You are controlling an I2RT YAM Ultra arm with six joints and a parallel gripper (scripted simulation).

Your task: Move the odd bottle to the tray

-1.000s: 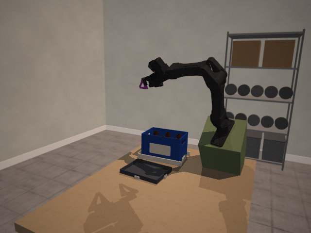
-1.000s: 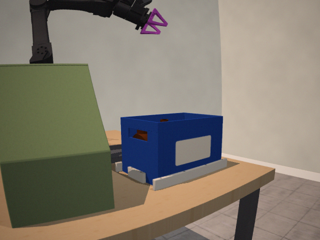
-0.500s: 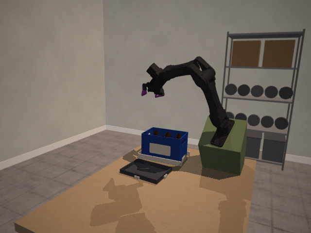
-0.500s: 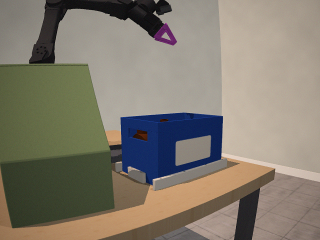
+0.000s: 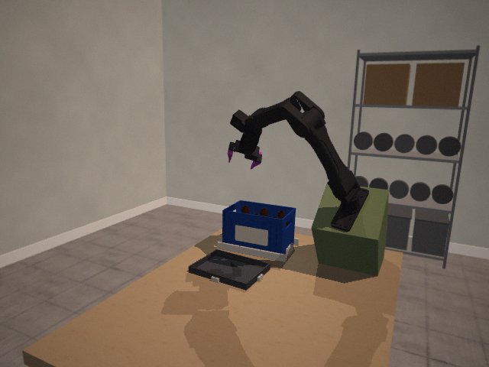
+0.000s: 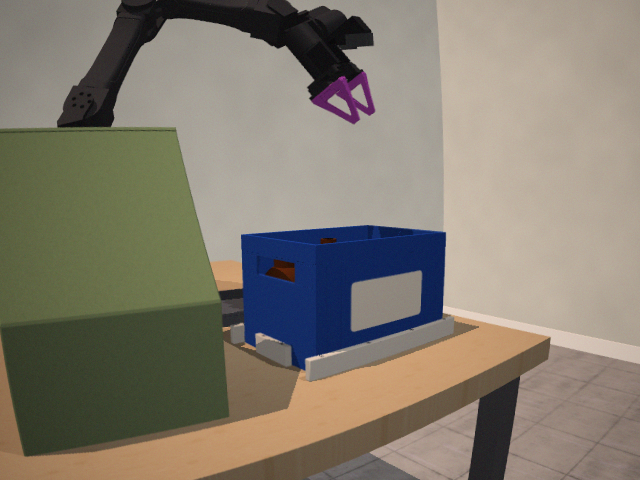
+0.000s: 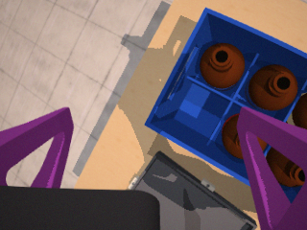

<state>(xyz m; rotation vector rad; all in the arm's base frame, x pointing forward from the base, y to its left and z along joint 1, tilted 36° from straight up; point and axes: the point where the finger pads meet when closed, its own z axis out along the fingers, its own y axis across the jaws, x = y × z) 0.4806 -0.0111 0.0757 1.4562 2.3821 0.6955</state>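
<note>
Pale label [image 5: 251, 235] [image 6: 386, 300] on blue crate [image 5: 252, 221] [image 6: 279, 310] [image 7: 175, 77] — no readable writing; brown bottles [image 5: 263, 212] [image 6: 281, 270] [image 7: 273, 88] seen from above only at wrist; pincer [image 5: 240, 165] [image 6: 363, 117] [image 7: 154, 116] released, well above.

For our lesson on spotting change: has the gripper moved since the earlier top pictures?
Yes. The gripper has come down in the top view, nearer the rim of the blue crate.
</note>
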